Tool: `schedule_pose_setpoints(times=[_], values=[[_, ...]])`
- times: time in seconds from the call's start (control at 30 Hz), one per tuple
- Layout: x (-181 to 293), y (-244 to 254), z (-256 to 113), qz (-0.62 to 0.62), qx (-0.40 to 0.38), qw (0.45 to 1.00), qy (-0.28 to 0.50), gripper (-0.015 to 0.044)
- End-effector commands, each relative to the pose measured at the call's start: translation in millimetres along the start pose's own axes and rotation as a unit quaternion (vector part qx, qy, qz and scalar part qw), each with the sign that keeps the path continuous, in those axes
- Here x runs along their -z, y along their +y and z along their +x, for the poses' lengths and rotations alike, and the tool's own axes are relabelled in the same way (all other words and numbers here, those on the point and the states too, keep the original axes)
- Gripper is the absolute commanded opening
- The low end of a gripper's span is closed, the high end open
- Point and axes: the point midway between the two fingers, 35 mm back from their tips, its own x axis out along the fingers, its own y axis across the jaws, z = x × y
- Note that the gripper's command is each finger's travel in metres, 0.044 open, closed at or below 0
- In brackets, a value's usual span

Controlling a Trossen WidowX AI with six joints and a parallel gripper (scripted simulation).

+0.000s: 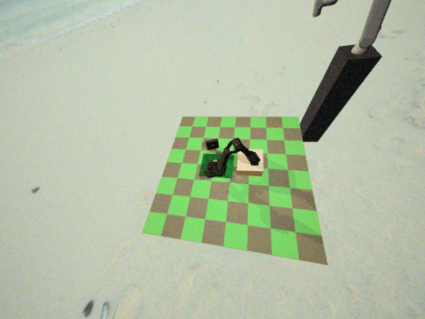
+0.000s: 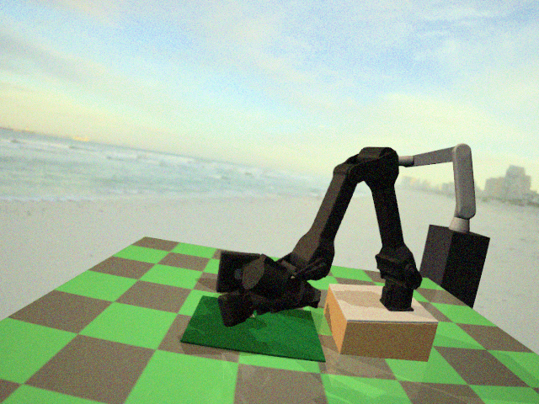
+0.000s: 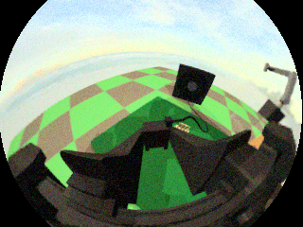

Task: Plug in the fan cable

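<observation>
My gripper [image 3: 155, 130] is shut on the cable's small dark plug [image 3: 156, 140], which shows between the fingertips in the wrist view. The gripper is low over the dark green board [image 1: 206, 157] [image 2: 278, 341] [image 3: 111, 141] and strongly tilted. The pale four-pin header [image 3: 182, 127] stands on the board, just beyond and to the right of the fingertips in the wrist view; the plug looks apart from it. The black fan [image 1: 212, 144] [image 2: 225, 271] [image 3: 193, 84] is beyond the board, with its dark cable [image 3: 201, 122] curving to the fingertips. The arm hides the plug in the top and exterior views.
The arm stands on a pale-topped wooden box [image 1: 250, 173] [image 2: 382, 341] beside the board. A grey arm [image 1: 372, 27] [image 2: 464, 183] [image 3: 290, 86] on a dark pedestal [image 1: 338, 86] [image 2: 452, 261] stands beyond the green-and-brown checkered table [image 1: 236, 212] [image 2: 99, 313] [image 3: 95, 109].
</observation>
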Motion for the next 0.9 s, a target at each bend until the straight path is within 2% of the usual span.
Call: schedule_pose_setpoints(times=[0.0,0.87], values=[[2.4,-3.6,-2.6,0.002,0.004,1.0,-0.02,0.0],[2.2,-19.9,-30.0,0.041,0.012,0.989,-0.139,0.0]])
